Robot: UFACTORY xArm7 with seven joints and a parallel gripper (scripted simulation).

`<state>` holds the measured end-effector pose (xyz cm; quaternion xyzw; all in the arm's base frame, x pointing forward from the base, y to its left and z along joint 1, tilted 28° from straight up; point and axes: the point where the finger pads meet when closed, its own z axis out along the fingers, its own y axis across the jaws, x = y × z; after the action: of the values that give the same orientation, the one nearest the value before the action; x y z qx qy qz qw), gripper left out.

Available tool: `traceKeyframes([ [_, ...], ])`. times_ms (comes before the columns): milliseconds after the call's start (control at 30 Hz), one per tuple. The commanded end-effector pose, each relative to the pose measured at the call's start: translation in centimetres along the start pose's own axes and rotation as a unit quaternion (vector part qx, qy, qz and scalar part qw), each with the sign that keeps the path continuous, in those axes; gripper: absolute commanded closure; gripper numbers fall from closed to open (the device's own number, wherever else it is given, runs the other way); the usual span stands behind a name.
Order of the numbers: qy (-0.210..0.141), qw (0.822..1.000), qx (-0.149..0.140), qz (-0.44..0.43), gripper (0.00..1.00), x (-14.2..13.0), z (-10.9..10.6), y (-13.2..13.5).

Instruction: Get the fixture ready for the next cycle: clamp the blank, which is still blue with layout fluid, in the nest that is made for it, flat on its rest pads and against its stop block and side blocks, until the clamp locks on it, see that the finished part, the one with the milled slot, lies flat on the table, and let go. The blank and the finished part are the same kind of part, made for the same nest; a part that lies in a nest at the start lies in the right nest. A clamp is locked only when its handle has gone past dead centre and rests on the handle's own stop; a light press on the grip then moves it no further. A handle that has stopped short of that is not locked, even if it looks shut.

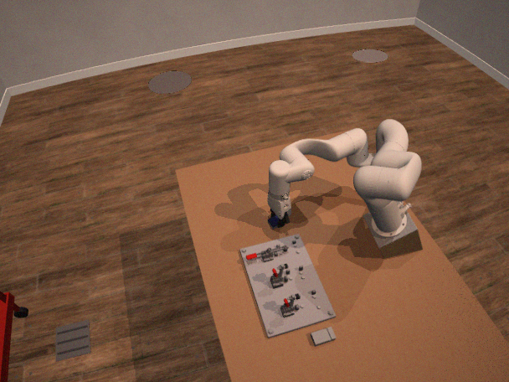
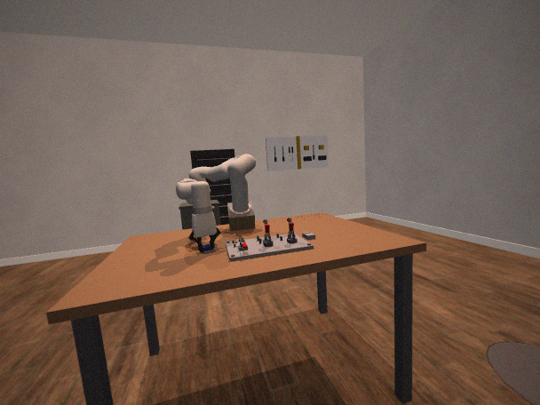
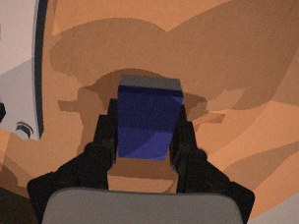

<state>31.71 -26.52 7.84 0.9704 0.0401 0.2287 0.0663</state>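
The blue blank [image 3: 149,122] lies on the brown table beyond the far end of the grey fixture plate [image 1: 286,284]; it also shows in the top view [image 1: 274,220] and the exterior view [image 2: 205,249]. My gripper [image 3: 146,114] stands over it, low at the table, its two black fingers shut on the blank's sides. The plate carries three toggle clamps: the far one [image 1: 264,255] has its red handle laid flat, the middle one [image 1: 277,276] and the near one [image 1: 289,307] have their red handles standing up. The grey finished part [image 1: 323,336] lies flat on the table past the plate's near end.
The arm's base [image 1: 391,232] stands on the table to the right of the plate. The table's left edge runs close to the plate's left side. A red cart [image 1: 7,331] stands on the floor far left.
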Motion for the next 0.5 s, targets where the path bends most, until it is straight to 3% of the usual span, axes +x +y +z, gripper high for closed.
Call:
traceKeyframes([
  [0,0.001,1.000,-0.001,0.000,1.00,0.0,-0.1,0.1],
  [467,0.001,1.000,-0.001,0.000,1.00,0.0,-2.1,0.0],
])
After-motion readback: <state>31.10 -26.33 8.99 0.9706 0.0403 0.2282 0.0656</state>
